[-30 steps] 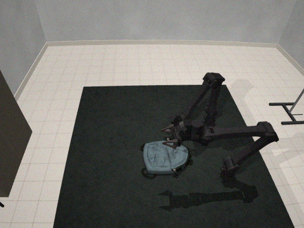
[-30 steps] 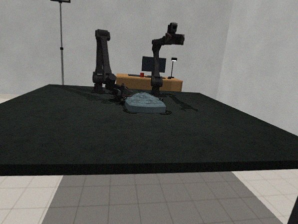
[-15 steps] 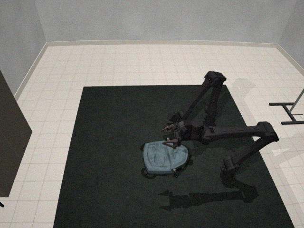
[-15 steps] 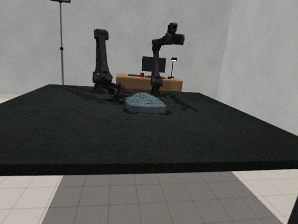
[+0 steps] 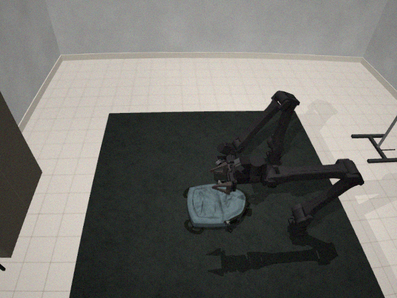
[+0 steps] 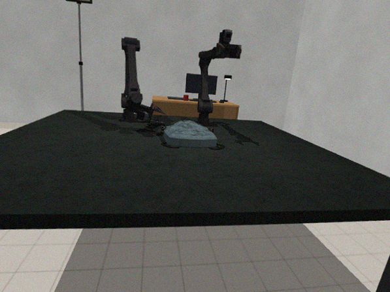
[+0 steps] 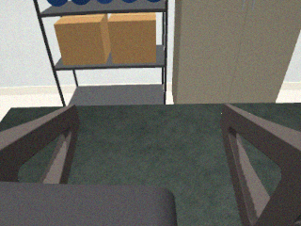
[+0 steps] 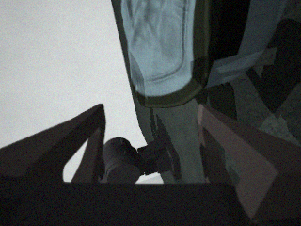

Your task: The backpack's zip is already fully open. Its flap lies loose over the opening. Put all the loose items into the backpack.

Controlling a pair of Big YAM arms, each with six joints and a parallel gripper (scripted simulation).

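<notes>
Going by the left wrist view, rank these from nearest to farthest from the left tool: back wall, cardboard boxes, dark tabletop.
From the left tool:
1. Dark tabletop, in front.
2. Cardboard boxes, beyond it, leftward.
3. Back wall, behind their rack.

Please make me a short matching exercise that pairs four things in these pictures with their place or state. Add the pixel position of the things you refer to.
Things
1. Backpack (image 5: 205, 205) (image 6: 189, 138) (image 8: 162, 42)
2. Red cup (image 6: 186, 97)
3. Two boxes (image 7: 85, 41)
4. Left gripper (image 5: 216, 179) (image 6: 240, 52) (image 7: 150, 109)

Places and states
A. Side by side on a shelf (image 7: 108, 66)
B. Open, raised high above the table (image 5: 144, 160) (image 6: 186, 181) (image 7: 150, 141) (image 8: 181, 127)
C. Lying on the table
D. Standing on the desk (image 6: 180, 108) in the background

Right pairs: 1-C, 2-D, 3-A, 4-B.
</notes>
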